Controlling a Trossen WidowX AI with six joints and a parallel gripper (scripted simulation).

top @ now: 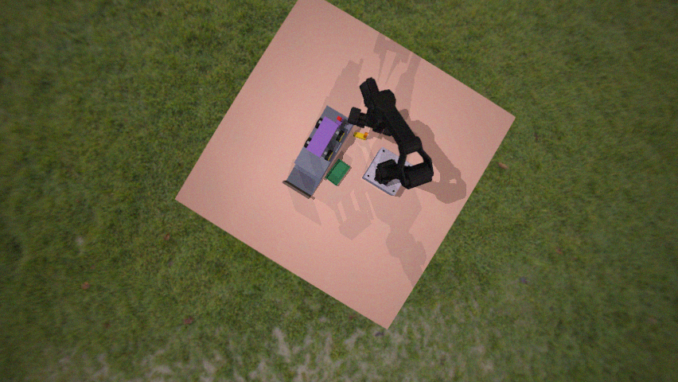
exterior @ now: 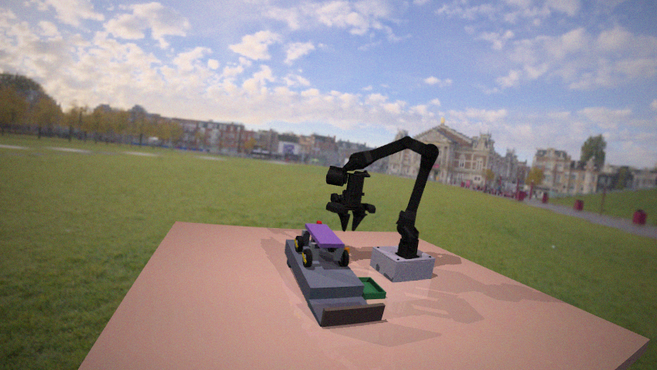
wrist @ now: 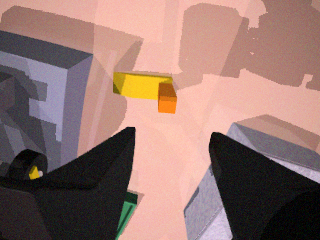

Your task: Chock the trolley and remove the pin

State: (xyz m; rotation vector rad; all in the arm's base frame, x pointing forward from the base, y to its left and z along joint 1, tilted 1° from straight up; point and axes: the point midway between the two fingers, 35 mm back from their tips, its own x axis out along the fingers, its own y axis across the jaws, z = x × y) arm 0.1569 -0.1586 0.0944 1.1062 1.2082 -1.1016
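A trolley with a purple top (top: 324,136) (exterior: 324,235) stands on the grey ramp (top: 303,178) (exterior: 335,277). The red-headed stop pin (top: 339,118) (exterior: 318,222) is at its uphill end. The yellow chock (top: 359,135) (wrist: 136,86) lies on the table beside the ramp, its orange handle (wrist: 167,102) at the end away from the ramp; its black base is not clearly seen. The green tray (top: 338,173) (exterior: 373,287) (wrist: 128,215) sits beside the ramp and is empty. My gripper (exterior: 348,229) (wrist: 174,138) points down, partly open and empty, above the table near the chock.
The arm's grey base block (top: 393,190) (exterior: 404,270) (wrist: 200,215) stands across from the ramp, beyond the chock and tray. A dark end board (top: 298,189) (exterior: 352,314) closes the ramp's low end. One trolley wheel (wrist: 27,167) shows at left in the wrist view.
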